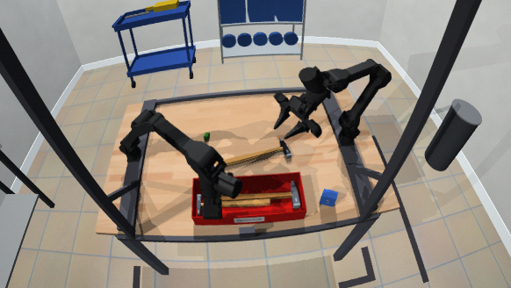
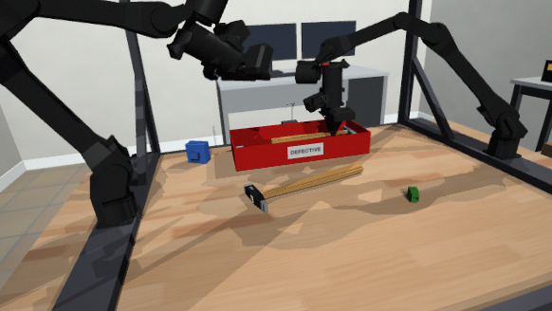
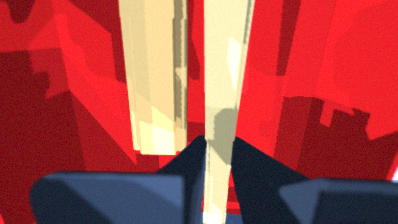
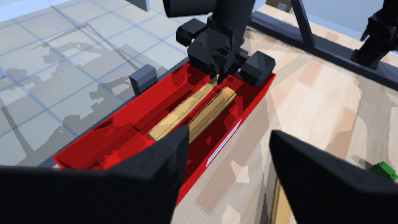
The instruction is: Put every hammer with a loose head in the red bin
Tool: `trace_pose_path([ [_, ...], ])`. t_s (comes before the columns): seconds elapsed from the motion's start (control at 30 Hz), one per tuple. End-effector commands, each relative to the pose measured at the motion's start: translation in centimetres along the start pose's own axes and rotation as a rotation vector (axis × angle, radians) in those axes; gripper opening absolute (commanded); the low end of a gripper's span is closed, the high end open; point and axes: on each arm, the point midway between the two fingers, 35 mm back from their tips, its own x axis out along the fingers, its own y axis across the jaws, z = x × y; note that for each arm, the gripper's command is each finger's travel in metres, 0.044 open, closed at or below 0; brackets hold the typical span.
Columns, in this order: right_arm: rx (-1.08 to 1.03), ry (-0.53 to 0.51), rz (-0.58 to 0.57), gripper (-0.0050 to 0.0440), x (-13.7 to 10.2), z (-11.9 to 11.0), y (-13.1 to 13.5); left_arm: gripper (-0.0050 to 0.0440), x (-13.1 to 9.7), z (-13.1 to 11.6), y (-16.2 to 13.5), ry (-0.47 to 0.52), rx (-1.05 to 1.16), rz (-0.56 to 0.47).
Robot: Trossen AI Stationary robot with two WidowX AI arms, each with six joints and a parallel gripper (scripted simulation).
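Bin (image 1: 285, 216) (image 2: 261, 158) (image 4: 100, 134) labeled "DEFECTIVE", lower center of the top frame, two hammers inside.
Left gripper (image 1: 212, 211) (image 2: 335, 133) (image 3: 220, 145) (image 4: 219, 80) clamps one handle (image 1: 248, 202) (image 2: 294, 138) (image 3: 222, 65) (image 4: 175, 115); right gripper's (image 1: 280, 133) (image 2: 260, 62) (image 4: 230, 130) fingers stand apart; third hammer (image 1: 255, 155) (image 2: 308, 182) (image 4: 280, 200) lies mid-frame on the table.

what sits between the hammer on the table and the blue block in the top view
Between that hammer and the blue block, the red bin's corner end juts in partway, top view.

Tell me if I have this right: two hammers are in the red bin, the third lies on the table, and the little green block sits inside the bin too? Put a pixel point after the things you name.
Not quite: the green block (image 1: 206, 136) (image 2: 414, 194) (image 4: 384, 170) is on the table, outside the bin, as the exterior view shows. The rest is right.
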Motion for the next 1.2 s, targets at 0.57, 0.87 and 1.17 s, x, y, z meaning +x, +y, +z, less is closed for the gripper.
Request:
trace_pose_path([
  [0.57, -0.011, -0.046, 0.003, 0.0218, -0.8, -0.4, -0.6, 0.0072, 1.4, 0.5, -0.2, -0.035, -0.001, -0.02],
  [0.87, -0.018, -0.061, 0.014, 0.0218, -1.0, -1.1, -1.2, 0.012, -0.8, 0.7, -0.3, -0.058, 0.0, -0.035],
  [1.17, -0.024, -0.073, 0.022, 0.0218, -1.3, -1.6, -1.5, 0.012, -2.2, 0.6, -0.3, -0.053, 0.0, -0.032],
])
